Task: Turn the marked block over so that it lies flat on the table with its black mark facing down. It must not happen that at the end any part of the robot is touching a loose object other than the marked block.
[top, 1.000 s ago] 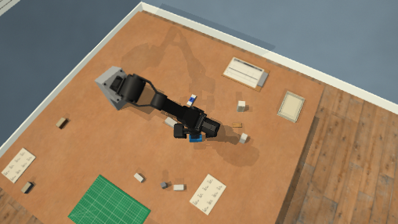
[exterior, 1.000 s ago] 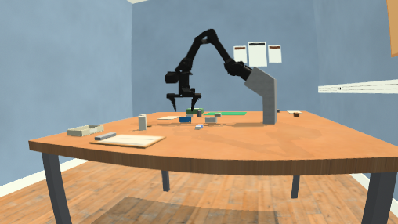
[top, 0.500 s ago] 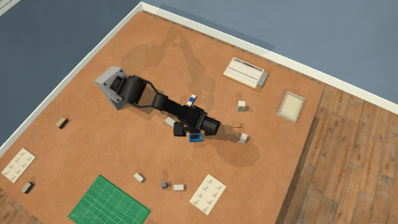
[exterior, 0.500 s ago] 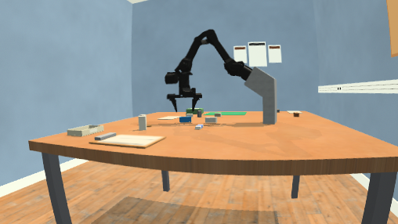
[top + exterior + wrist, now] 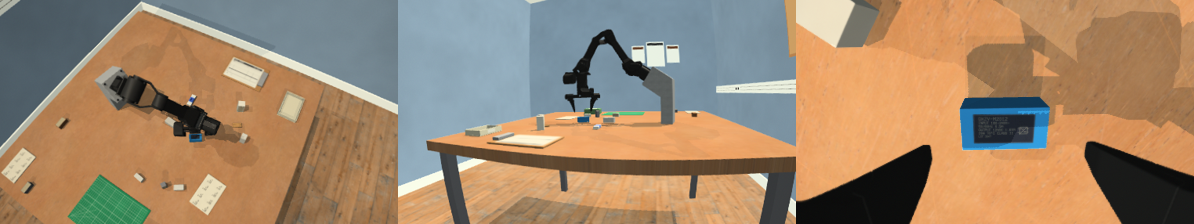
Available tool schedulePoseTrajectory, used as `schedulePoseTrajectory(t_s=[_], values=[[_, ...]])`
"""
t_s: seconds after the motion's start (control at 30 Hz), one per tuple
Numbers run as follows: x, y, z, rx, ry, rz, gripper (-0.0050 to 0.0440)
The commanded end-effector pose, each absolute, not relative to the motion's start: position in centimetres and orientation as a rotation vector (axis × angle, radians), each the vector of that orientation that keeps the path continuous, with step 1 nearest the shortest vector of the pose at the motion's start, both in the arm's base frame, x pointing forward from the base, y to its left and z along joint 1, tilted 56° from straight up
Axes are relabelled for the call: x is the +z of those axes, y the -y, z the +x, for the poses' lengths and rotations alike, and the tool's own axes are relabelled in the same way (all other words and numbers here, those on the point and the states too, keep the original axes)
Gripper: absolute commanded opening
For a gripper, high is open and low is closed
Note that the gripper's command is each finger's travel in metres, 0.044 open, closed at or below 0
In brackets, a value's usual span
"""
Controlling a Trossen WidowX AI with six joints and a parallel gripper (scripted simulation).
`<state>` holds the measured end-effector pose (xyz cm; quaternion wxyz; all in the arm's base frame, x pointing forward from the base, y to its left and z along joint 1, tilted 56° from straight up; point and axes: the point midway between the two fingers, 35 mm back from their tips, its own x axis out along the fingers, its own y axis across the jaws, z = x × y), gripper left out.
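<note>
The marked block (image 5: 1003, 123) (image 5: 195, 137) (image 5: 583, 119) is a small blue box lying flat on the table with its black mark on the upper face. My gripper (image 5: 1009, 150) (image 5: 582, 106) is open and empty. It hangs straight above the block, with one finger on each side of it in the wrist view and clear air between the fingertips and the block. In the top view the arm hides most of the block.
Several small white and grey blocks lie around, the nearest (image 5: 243, 138) (image 5: 241, 106) to the right. A blue-and-white block (image 5: 191, 99) lies behind the arm. A green mat (image 5: 110, 204), paper sheets (image 5: 208, 193), a tray (image 5: 291, 106) and a board (image 5: 244, 72) lie farther off.
</note>
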<state>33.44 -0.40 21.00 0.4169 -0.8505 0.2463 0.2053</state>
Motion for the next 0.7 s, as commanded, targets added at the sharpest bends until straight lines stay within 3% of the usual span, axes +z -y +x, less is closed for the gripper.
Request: schedulePoseTrajectory(t_s=[0.0, 0.67], values=[[20.8, 0.5, 33.5, 0.516, -0.623, -2.135, 0.0440], [19.6, 1.0, 35.3, 0.517, -0.618, -2.137, 0.0440]])
